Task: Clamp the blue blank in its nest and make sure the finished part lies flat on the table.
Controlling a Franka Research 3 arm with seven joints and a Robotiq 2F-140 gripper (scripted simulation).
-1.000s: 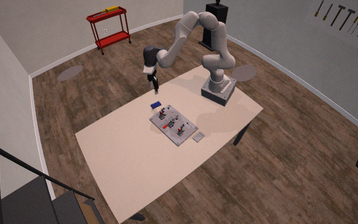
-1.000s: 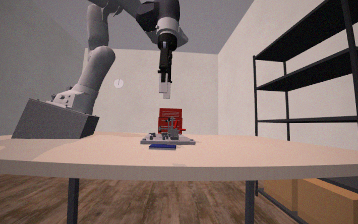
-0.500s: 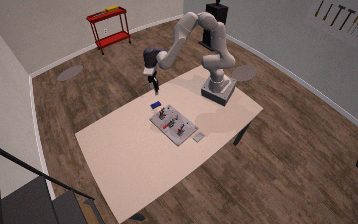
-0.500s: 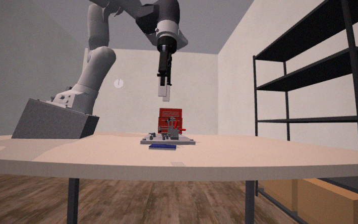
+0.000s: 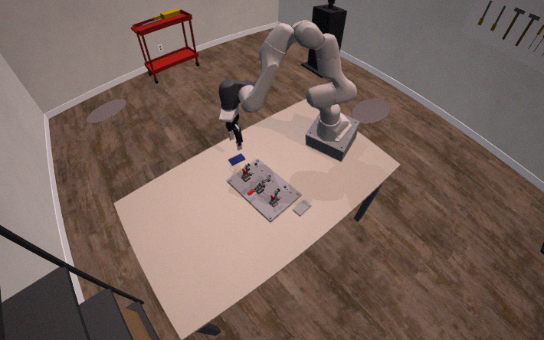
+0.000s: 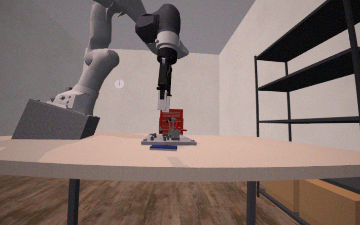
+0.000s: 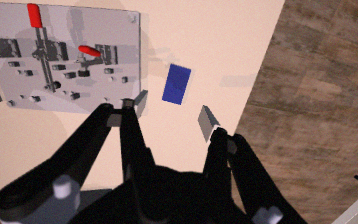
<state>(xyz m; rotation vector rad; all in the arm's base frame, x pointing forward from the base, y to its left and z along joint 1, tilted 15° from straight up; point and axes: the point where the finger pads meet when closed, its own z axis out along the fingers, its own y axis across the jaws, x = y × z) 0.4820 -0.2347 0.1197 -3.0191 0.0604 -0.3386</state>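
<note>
The blue blank (image 5: pixel 236 159) (image 6: pixel 163 147) (image 7: pixel 176 84) lies flat on the table just beyond one short end of the grey fixture plate (image 5: pixel 290 191) (image 6: pixel 188 143) (image 7: pixel 112 25). The plate carries three toggle clamps with red handles (image 5: pixel 247 171) (image 7: pixel 34 15); I see no part in its nests. The grey finished part (image 5: pixel 301 207) lies flat on the table past the plate's other end. My gripper (image 5: pixel 238 145) (image 6: pixel 164 105) (image 7: pixel 174 106) is open and empty. It hangs well above the table, roughly over the blank.
The table edge (image 7: pixel 250 95) runs close behind the blank, with wooden floor beyond. The robot base (image 5: pixel 332 139) (image 6: pixel 52 120) stands at the back of the table. A black shelf rack (image 6: pixel 315 83) stands off to the right.
</note>
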